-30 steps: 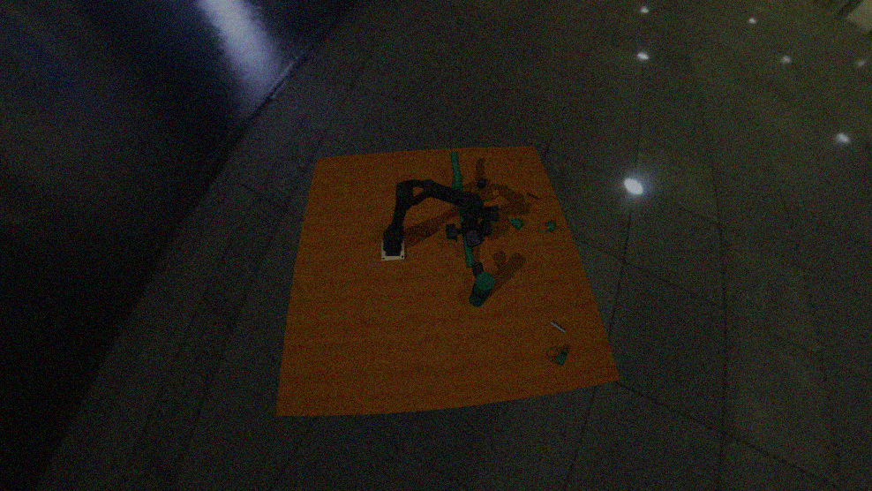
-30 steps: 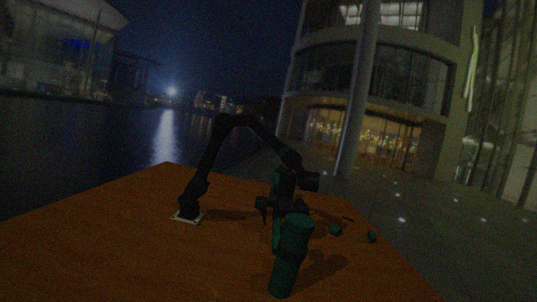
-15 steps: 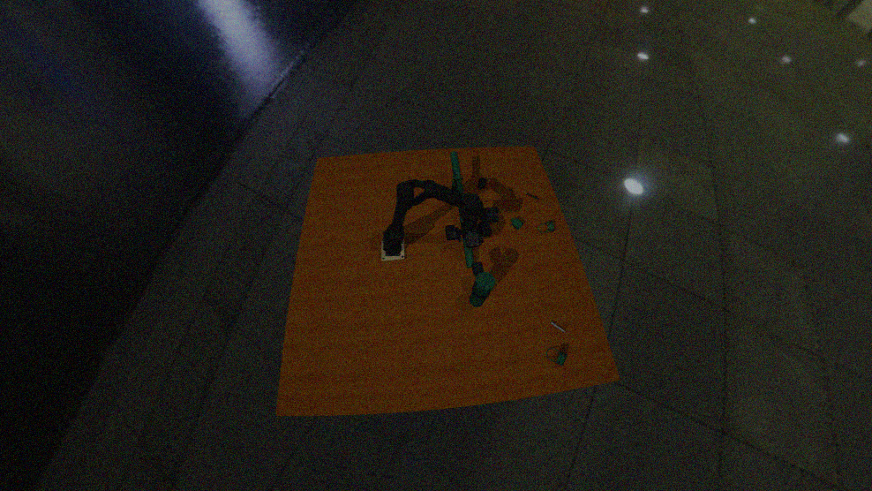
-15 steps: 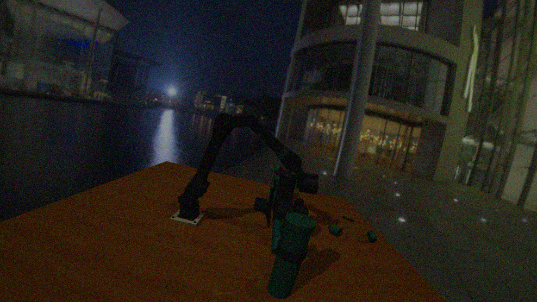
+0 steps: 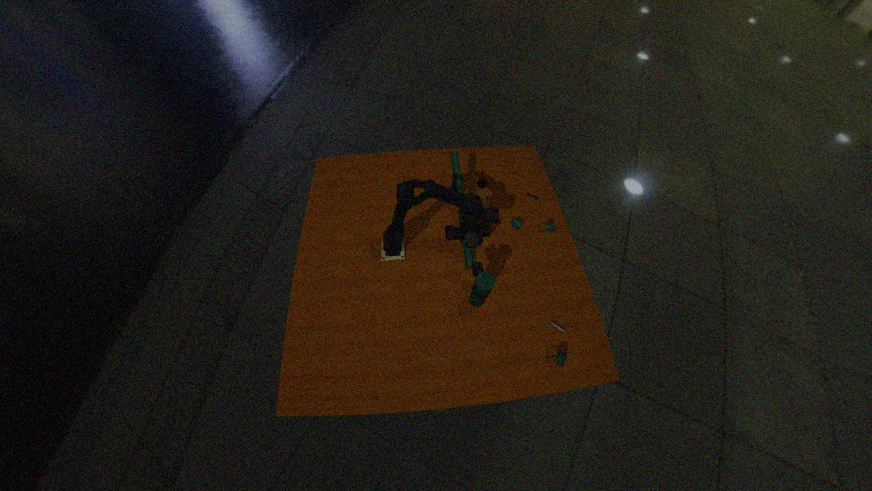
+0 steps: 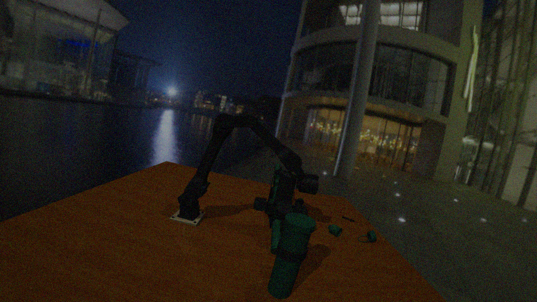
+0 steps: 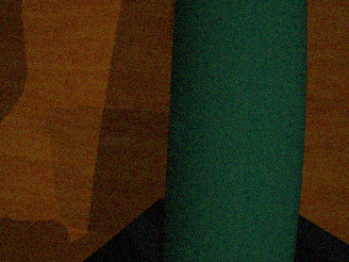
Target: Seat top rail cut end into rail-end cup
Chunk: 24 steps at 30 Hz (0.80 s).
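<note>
The green rail (image 5: 469, 256) (image 6: 275, 238) (image 7: 238, 94) runs under the arm toward the big green post (image 5: 477, 299) (image 6: 282, 278). My gripper (image 5: 468, 241) (image 6: 275, 218) (image 7: 219, 213) is shut on the rail, with a dark finger at each side of it in the wrist view. A dark brace band (image 6: 292, 255) sits high on the post, just below the wide green cap (image 5: 484, 281) (image 6: 300, 225). The dark end cup (image 5: 477, 268) is beside the rail's near end; whether the rail enters it is too dark to tell. The loop cap is not clearly visible.
On the orange table (image 5: 341, 336) (image 6: 150, 259), a small green cap (image 5: 516, 223) (image 6: 335, 230), a green fitting (image 5: 550, 226) (image 6: 371, 236) and a dark pin (image 5: 532, 195) (image 6: 348, 219) lie to the right. A pale pin (image 5: 554, 325) and another green fitting (image 5: 561, 356) lie near the front right.
</note>
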{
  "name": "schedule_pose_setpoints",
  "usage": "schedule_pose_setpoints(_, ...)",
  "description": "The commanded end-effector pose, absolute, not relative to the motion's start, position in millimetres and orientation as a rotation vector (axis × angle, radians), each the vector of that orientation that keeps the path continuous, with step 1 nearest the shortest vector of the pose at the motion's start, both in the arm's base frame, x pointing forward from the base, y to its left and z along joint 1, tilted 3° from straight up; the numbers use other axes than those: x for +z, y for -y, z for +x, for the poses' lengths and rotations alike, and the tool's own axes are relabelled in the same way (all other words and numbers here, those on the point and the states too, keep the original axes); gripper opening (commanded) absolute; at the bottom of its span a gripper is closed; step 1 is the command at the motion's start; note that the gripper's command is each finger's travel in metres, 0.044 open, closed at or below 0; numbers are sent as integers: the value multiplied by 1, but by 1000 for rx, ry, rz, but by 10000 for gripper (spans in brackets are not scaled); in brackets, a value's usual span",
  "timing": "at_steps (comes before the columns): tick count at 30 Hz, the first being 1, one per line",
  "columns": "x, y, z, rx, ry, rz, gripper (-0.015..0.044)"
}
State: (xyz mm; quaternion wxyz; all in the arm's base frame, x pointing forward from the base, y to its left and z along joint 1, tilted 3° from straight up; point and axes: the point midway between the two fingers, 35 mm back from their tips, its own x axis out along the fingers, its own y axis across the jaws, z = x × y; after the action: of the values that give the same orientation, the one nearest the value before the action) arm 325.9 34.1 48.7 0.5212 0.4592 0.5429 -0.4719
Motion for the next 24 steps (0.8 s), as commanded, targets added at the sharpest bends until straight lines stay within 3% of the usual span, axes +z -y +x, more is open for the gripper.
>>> schedule_pose_setpoints(1, 57, -33, 329, -1134, -1283, 1093, 0)
schedule_pose_setpoints(24, 126, -15, 334, -1217, -1097, 916, 0)
